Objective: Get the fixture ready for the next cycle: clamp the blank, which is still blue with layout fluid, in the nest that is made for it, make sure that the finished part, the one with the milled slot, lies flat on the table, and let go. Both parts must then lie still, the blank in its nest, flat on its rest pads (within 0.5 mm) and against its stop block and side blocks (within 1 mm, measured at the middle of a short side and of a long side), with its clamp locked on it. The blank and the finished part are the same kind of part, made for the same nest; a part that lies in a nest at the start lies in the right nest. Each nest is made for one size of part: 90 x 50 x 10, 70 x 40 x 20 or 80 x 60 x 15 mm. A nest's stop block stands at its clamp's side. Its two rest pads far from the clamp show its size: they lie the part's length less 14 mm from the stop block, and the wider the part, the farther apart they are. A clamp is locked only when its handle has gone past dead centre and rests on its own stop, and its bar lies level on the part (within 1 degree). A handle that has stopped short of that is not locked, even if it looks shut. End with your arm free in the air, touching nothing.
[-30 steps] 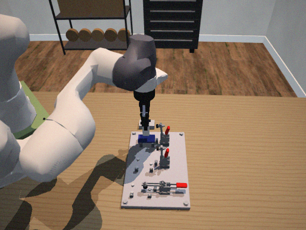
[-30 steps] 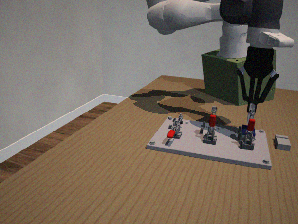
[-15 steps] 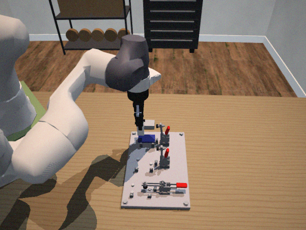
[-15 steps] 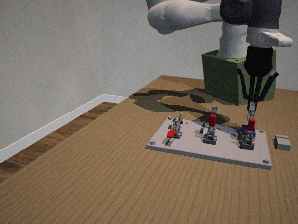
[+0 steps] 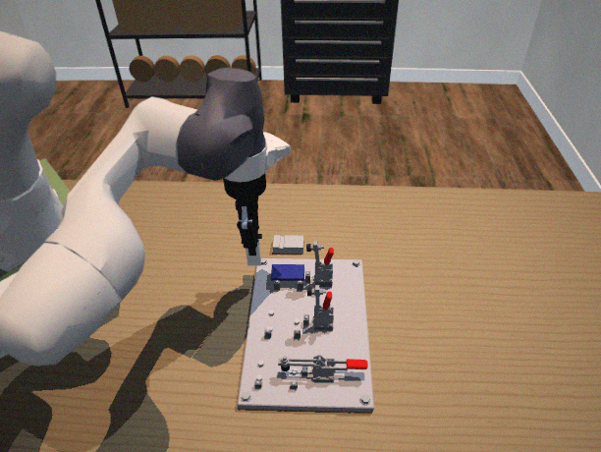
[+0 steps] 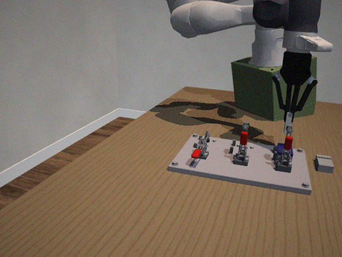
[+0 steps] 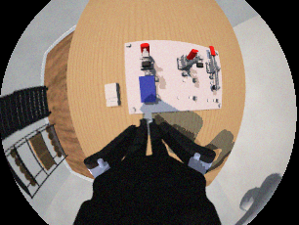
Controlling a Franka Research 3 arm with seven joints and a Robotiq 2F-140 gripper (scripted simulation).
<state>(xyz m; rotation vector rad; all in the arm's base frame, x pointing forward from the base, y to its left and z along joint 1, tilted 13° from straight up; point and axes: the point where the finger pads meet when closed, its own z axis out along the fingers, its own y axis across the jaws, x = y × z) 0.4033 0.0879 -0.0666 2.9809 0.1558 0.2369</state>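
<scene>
The blue blank (image 5: pixel 288 271) lies in the far nest of the grey fixture plate (image 5: pixel 306 334); it also shows in the wrist view (image 7: pixel 148 87). That nest's clamp (image 5: pixel 323 269) has its red handle (image 5: pixel 328 255) standing upright, bar raised. The grey finished part (image 5: pixel 288 244) with its slot lies flat on the table just beyond the plate; it also shows in the exterior view (image 6: pixel 324 163). My gripper (image 5: pixel 251 256) is shut and empty. It hangs above the plate's far left corner, left of the blank. In the exterior view its fingertips (image 6: pixel 288 127) are above the far clamp's handle (image 6: pixel 288 143).
The middle nest's clamp (image 5: pixel 323 310) has its red handle up and its nest is empty. The near clamp (image 5: pixel 321 368) lies flat, red handle (image 5: pixel 356 364) pointing right, over an empty nest. A green robot base (image 6: pixel 272 86) stands behind the plate. Shelves and a drawer cabinet stand beyond the table.
</scene>
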